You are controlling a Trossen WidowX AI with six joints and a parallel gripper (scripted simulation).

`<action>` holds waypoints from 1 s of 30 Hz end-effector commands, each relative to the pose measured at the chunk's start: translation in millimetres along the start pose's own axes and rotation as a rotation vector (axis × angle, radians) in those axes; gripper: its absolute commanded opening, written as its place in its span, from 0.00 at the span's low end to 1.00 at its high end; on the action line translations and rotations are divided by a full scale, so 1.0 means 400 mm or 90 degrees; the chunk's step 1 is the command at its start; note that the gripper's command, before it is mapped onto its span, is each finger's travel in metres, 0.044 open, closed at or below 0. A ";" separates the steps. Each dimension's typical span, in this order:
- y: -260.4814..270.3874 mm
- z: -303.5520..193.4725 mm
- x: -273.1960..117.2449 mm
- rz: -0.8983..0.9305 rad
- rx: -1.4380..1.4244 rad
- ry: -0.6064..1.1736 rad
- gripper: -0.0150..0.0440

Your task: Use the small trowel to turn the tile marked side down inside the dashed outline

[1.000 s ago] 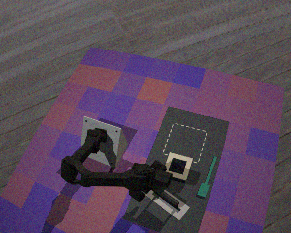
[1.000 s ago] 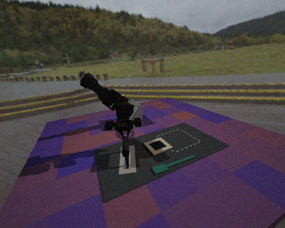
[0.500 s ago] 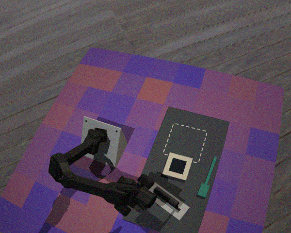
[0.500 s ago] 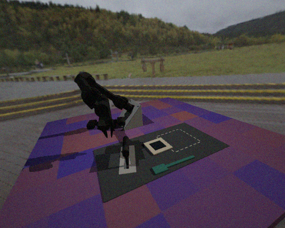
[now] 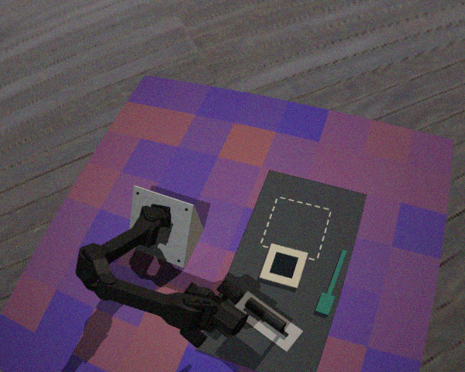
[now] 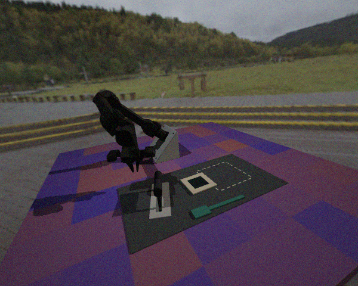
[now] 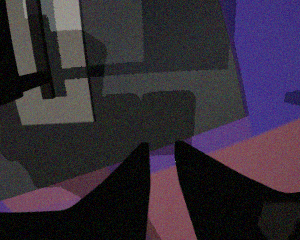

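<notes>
The trowel, with its dark handle (image 5: 264, 314) (image 6: 157, 185) and pale flat blade (image 5: 291, 339) (image 6: 165, 213) (image 7: 79, 109), rests on the mat's near-left part in the exterior view. Its handle runs above the blade. My gripper (image 6: 135, 171) (image 7: 161, 149) is in the air beside and above the trowel, apart from it; its fingers stand a little apart with nothing between them. The cream tile (image 5: 266, 273) (image 6: 189, 188) lies flat with a dark square (image 5: 284, 265) (image 6: 198, 182) facing up. It overlaps one side of the dashed outline (image 5: 329, 209) (image 6: 250, 177) and lies mostly outside it.
A green flat-headed tool (image 5: 325, 304) (image 6: 201, 211) lies along the edge of the dark mat (image 5: 346, 204) (image 6: 270, 181), beyond the tile. The arm's pale base block (image 5: 178, 228) (image 6: 172, 148) stands on the patchwork table (image 5: 417, 232) (image 6: 265, 227).
</notes>
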State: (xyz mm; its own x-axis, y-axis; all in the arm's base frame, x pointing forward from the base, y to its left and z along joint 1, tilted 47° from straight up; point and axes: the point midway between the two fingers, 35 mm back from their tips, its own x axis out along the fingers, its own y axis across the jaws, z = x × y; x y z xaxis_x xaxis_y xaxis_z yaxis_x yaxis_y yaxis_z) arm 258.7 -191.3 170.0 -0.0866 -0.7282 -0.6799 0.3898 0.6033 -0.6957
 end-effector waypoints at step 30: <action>0.000 0.000 0.000 0.000 0.000 0.000 0.42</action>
State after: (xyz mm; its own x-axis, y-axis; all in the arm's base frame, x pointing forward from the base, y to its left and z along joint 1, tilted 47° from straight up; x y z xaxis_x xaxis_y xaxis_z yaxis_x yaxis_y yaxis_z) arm 258.8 -191.2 170.0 -0.0861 -0.7280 -0.6802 0.3897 0.6037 -0.6955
